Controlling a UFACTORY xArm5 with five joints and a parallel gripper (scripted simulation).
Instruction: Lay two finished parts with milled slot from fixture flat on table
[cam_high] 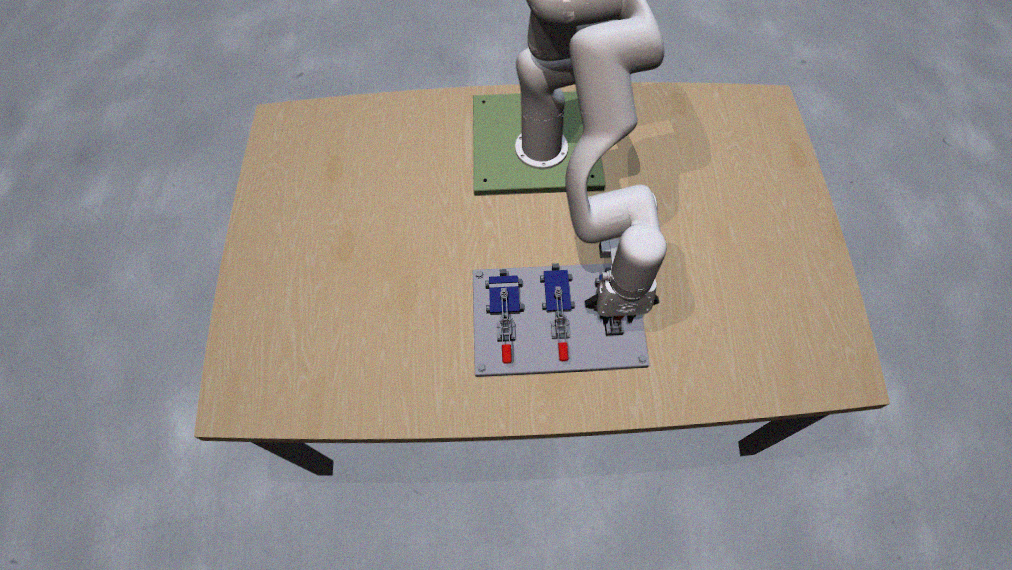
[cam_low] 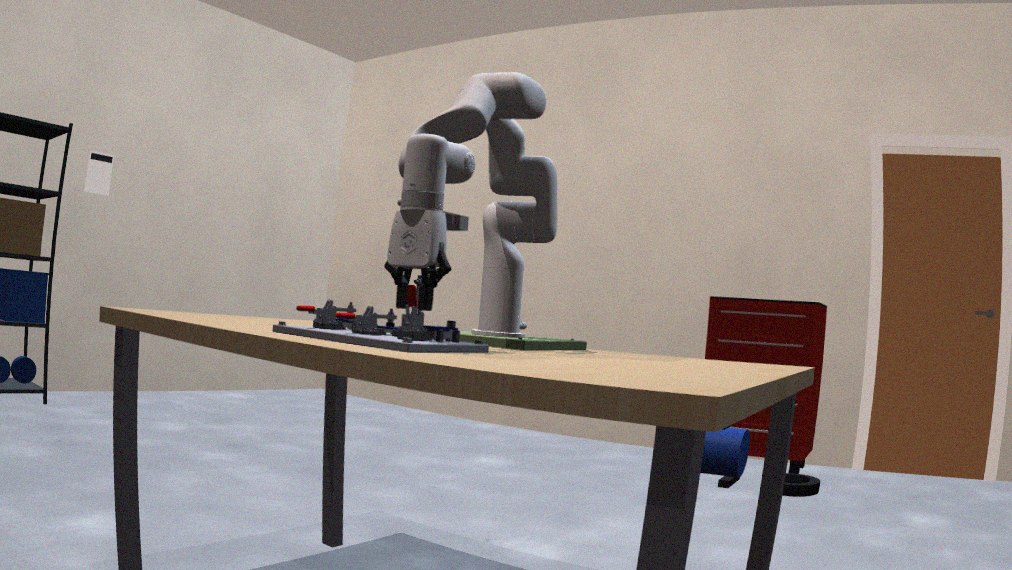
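A grey fixture plate [cam_high: 553, 318] lies on the table with three toggle-clamp stations. The left blue part [cam_high: 504, 295] and the middle blue part [cam_high: 557, 290] sit under lowered clamps, whose red handles [cam_high: 507, 354] [cam_high: 563, 351] lie flat. I cannot make out the slots at this size. My gripper [cam_high: 613, 327] hangs over the right station and hides its part. In the side view the gripper [cam_low: 414, 297] points straight down with its fingers spread. The right clamp's red handle [cam_low: 411, 295] stands upright between them, and the fingers look loose around it.
The green base plate [cam_high: 536, 145] with the arm's foot is at the back of the table. The fixture plate also shows in the side view [cam_low: 378, 337]. A red cabinet [cam_low: 764, 382] and a shelf [cam_low: 24, 261] stand off the table.
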